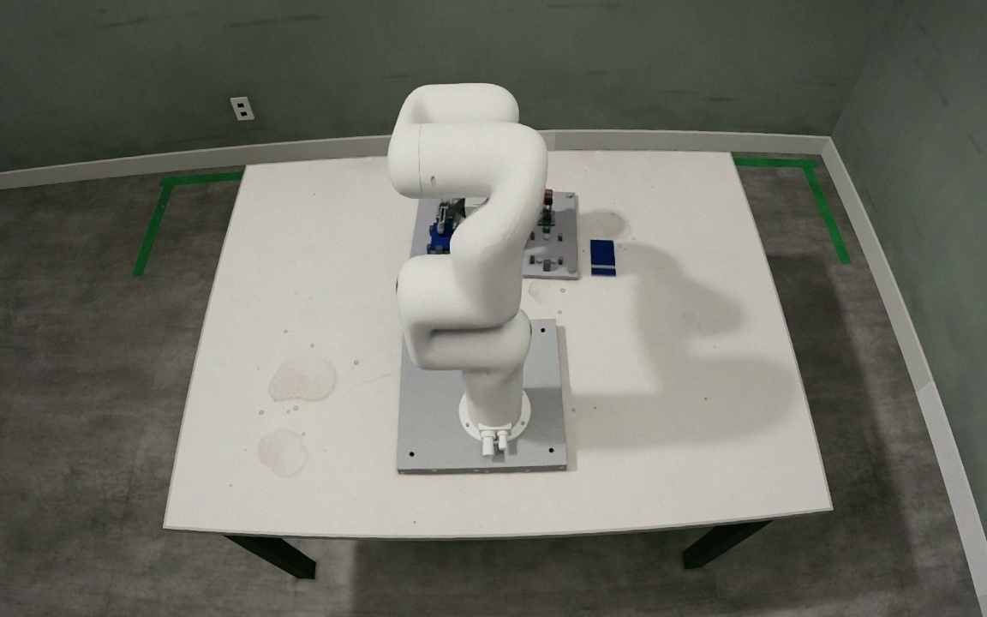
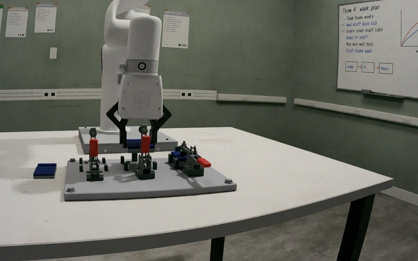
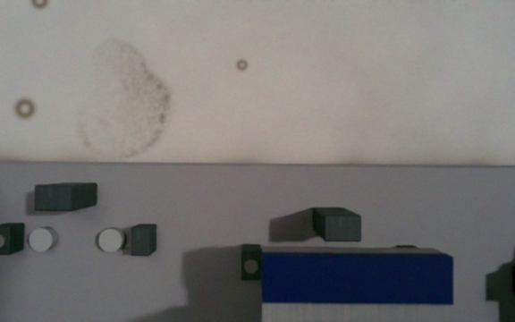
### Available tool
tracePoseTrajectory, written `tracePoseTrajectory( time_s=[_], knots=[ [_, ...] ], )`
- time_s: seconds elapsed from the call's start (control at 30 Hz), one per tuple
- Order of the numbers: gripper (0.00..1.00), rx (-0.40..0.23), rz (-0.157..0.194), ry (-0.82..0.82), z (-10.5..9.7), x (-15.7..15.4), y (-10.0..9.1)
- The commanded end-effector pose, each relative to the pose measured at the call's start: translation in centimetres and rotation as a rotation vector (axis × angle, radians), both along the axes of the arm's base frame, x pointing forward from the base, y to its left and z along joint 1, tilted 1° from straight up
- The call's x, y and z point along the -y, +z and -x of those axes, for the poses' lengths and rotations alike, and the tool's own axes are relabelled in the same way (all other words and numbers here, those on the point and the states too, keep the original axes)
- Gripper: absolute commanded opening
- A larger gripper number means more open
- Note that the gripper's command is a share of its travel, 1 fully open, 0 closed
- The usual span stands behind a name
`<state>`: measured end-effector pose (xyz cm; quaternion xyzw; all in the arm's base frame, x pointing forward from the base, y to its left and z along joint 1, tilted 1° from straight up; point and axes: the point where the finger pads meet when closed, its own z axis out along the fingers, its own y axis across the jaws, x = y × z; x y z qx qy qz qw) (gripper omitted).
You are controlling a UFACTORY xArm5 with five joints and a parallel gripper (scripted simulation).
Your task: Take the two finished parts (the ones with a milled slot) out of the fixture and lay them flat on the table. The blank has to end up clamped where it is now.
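My gripper (image 2: 138,143) is shut on a blue part (image 2: 134,141) (image 3: 356,277) and holds it level, a little above the middle station of the grey fixture plate (image 2: 171,185) (image 1: 567,230) (image 3: 195,197). The middle clamp's red handle (image 2: 145,143) stands upright in front of the part. The left station is empty, and its clamp handle (image 2: 93,147) is upright too. At the right station a blue part (image 2: 178,155) (image 1: 438,242) sits under a clamp whose red handle (image 2: 203,161) lies flat. Another blue part (image 2: 44,169) (image 1: 602,257) lies flat on the table beside the fixture.
The arm's grey base plate (image 1: 420,429) (image 2: 106,144) stands just behind the fixture. Dark stop blocks (image 3: 335,224) and white pins (image 3: 110,239) stick up from the fixture plate. The white table (image 1: 712,383) shows faint stains.
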<state>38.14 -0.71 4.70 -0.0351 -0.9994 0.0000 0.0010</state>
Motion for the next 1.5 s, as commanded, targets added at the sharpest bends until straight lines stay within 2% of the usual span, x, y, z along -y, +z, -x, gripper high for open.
tracePoseTrajectory(
  time_s=[0.0, 0.77, 1.47],
  knots=[
    [0.00, 0.004, 0.000, 0.000, -0.1, 0.0, 0.2],
    [0.00, 0.004, 0.000, 0.000, 0.6, 0.0, 3.4],
    [0.00, 0.004, 0.000, 0.000, 0.7, 0.0, 3.5]
  ],
)
